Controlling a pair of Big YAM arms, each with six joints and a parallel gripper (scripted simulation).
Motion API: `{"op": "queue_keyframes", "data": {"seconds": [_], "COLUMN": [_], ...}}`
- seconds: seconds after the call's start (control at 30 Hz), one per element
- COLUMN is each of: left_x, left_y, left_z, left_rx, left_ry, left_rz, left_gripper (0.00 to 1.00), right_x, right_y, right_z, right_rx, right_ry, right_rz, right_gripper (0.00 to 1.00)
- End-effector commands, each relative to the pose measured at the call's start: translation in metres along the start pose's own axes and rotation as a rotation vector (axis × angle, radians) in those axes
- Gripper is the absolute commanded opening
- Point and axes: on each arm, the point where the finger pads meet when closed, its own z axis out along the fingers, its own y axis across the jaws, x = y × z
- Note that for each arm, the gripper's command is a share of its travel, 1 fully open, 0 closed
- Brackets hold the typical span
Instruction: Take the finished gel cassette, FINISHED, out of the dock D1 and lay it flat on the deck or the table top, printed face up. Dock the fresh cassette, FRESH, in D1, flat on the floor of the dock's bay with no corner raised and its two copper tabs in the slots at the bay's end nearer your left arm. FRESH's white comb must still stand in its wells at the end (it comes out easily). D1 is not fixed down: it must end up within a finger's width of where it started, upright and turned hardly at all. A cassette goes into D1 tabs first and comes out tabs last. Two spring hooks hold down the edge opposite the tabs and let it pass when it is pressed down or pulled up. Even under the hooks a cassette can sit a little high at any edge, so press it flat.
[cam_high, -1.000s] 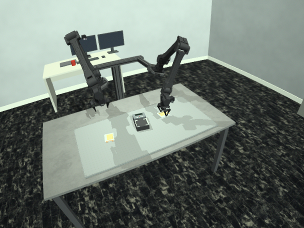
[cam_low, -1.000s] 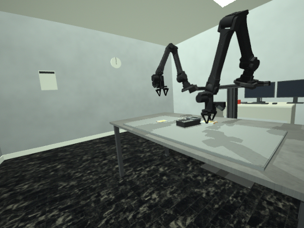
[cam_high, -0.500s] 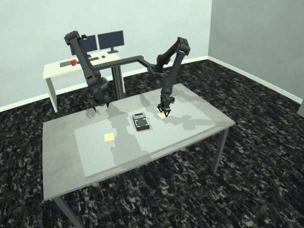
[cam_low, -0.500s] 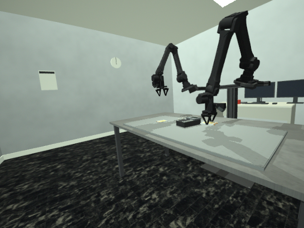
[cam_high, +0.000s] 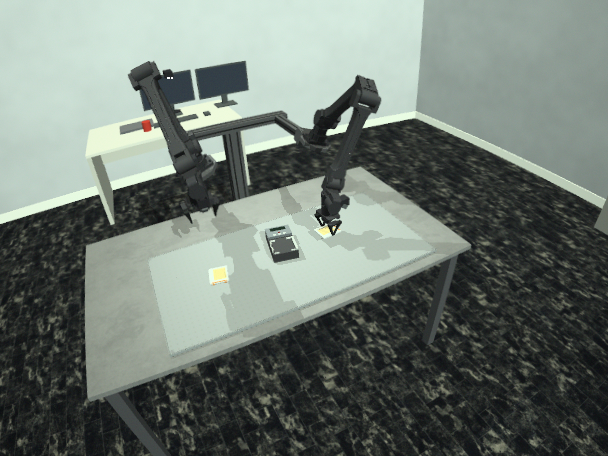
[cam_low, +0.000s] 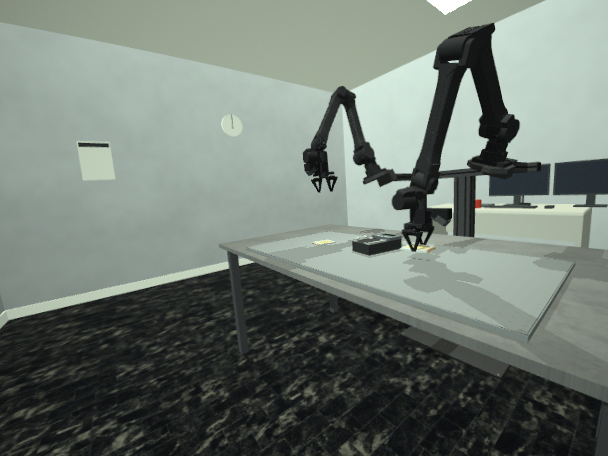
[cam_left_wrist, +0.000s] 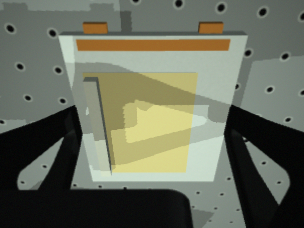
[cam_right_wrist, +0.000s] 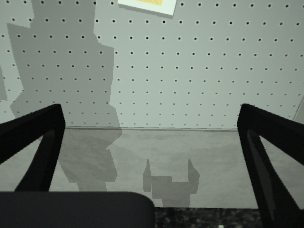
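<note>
- left gripper (cam_high: 327, 225) (cam_low: 419, 246) (cam_left_wrist: 153, 120) pinching the fresh cassette (cam_high: 325, 231) (cam_low: 425, 248) (cam_left_wrist: 155, 150) by its two sides, beside the dock d1 (cam_high: 284, 245) (cam_low: 376, 245);
- white comb (cam_left_wrist: 97, 120) standing on the fresh cassette, along one side of the yellow gel window; copper tabs (cam_left_wrist: 95, 28) at the cassette's far end in the left wrist view;
- finished cassette (cam_high: 219, 275) (cam_low: 323, 242) (cam_right_wrist: 148, 6) out of d1, flat on the perforated deck (cam_high: 190, 305) (cam_low: 320, 255) (cam_left_wrist: 272, 65) (cam_right_wrist: 200, 90);
- right gripper (cam_high: 203, 218) (cam_low: 325, 190) (cam_right_wrist: 151, 115) spread wide, up above the table (cam_high: 120, 310) (cam_low: 560, 345) (cam_right_wrist: 135, 150)
</note>
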Motion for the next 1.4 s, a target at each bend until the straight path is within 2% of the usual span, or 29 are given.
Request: {"op": "queue_keyframes", "data": {"seconds": [0.0,1.37], "left_x": [-0.001,-0.001], "left_y": [0.0,0.001], "left_z": [0.005,0.021], "left_rx": [0.0,-0.001], "left_ry": [0.001,0.002], "left_rz": [0.001,0.001], "left_gripper": [0.0,0.0], "right_x": [-0.015,-0.015], "right_y": [0.001,0.001], "right_z": [-0.009,-0.009], "right_rx": [0.003,0.003], "right_ry": [-0.025,-0.025], "right_rz": [-0.001,-0.001], "right_gripper": [1.0,1.0]}}
